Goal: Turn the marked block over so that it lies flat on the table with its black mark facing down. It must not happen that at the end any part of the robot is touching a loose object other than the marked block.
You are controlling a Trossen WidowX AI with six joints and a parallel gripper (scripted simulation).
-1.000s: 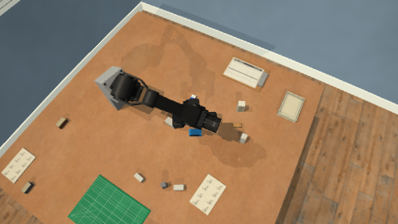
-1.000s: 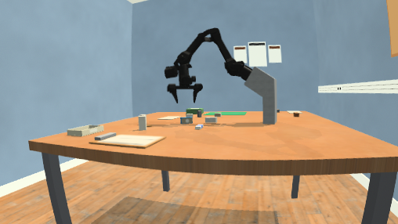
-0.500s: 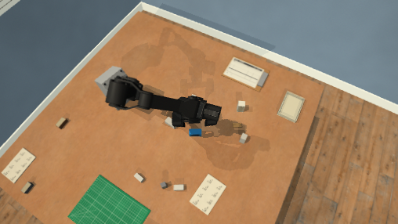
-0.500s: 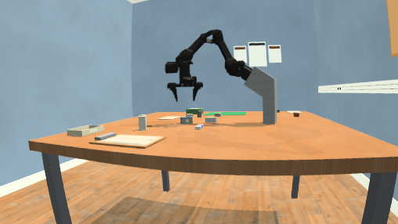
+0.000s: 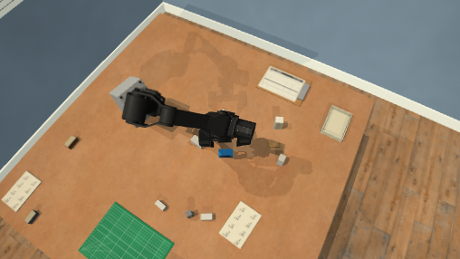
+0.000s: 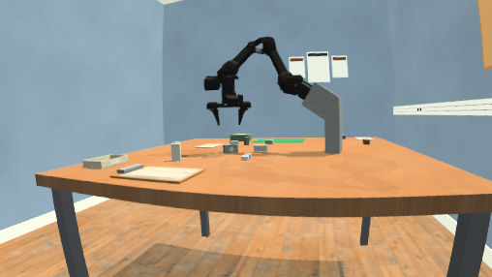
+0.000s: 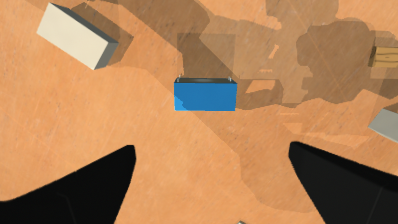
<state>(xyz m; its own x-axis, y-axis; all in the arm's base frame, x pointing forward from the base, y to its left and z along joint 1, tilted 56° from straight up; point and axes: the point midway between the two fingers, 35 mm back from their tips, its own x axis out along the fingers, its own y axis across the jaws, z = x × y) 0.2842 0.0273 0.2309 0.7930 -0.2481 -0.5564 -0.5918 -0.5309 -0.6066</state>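
The pincer (image 6: 229, 114) hangs high above the tabletop (image 6: 310, 169), spread fully wide, holding and touching nothing. In the wrist view its black fingers frame the lower corners, at 7 and 5 o'clock from the blue block (image 7: 204, 95), which rests on the tabletop, well clear of them.

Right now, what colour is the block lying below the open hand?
Blue block, clearest in the wrist view.
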